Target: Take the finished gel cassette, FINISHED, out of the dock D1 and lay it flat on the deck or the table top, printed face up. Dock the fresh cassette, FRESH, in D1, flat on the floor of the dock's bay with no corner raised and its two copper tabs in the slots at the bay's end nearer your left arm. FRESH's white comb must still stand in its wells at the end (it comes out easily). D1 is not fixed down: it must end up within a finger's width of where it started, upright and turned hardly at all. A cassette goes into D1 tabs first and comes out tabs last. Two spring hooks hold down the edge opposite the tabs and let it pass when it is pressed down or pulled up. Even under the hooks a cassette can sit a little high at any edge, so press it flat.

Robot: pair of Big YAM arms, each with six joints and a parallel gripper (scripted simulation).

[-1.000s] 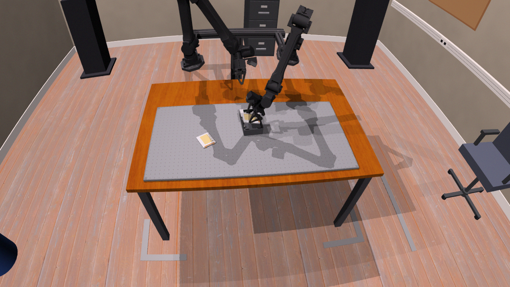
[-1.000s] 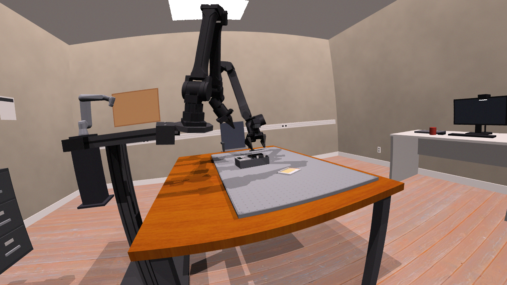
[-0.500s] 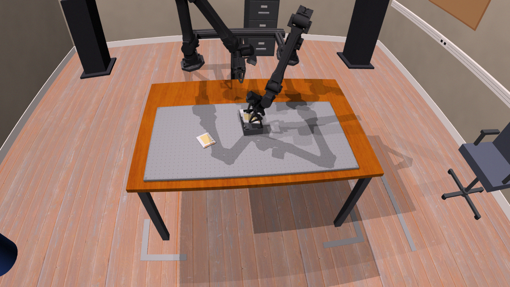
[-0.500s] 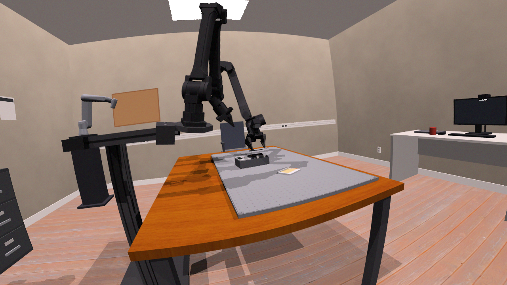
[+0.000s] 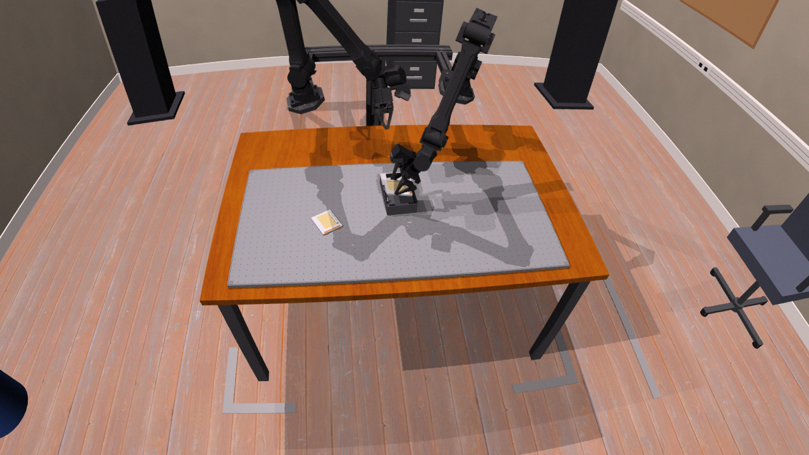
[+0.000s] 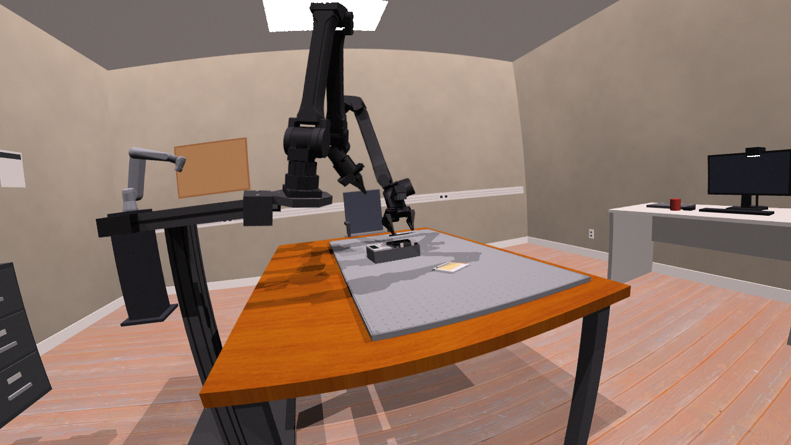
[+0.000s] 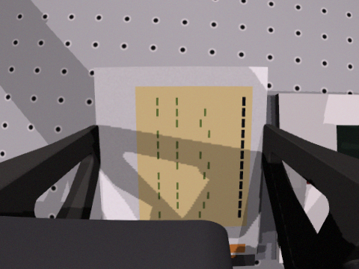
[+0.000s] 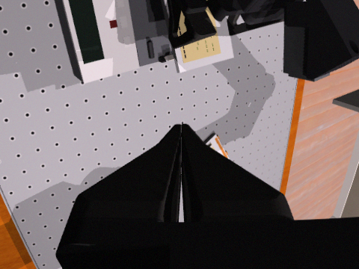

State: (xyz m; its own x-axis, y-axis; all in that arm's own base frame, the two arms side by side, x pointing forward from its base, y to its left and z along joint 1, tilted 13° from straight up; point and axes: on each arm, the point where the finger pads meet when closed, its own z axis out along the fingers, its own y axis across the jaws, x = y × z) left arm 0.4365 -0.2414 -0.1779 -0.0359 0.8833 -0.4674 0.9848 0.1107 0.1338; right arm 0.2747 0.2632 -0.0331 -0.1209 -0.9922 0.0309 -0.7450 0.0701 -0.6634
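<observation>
Perforated grey deck (image 5: 282, 260) (image 6: 469, 298) (image 7: 168, 42) (image 8: 75, 123), left claw (image 5: 394, 184) (image 6: 402, 232) (image 7: 181, 128) (image 8: 203, 39) gripping finished cassette (image 5: 390, 184) (image 6: 406, 234) (image 7: 194, 101) (image 8: 202, 50), dark dock (image 5: 401, 209) (image 6: 395, 253) (image 7: 307, 108) (image 8: 143, 52) nearby
</observation>
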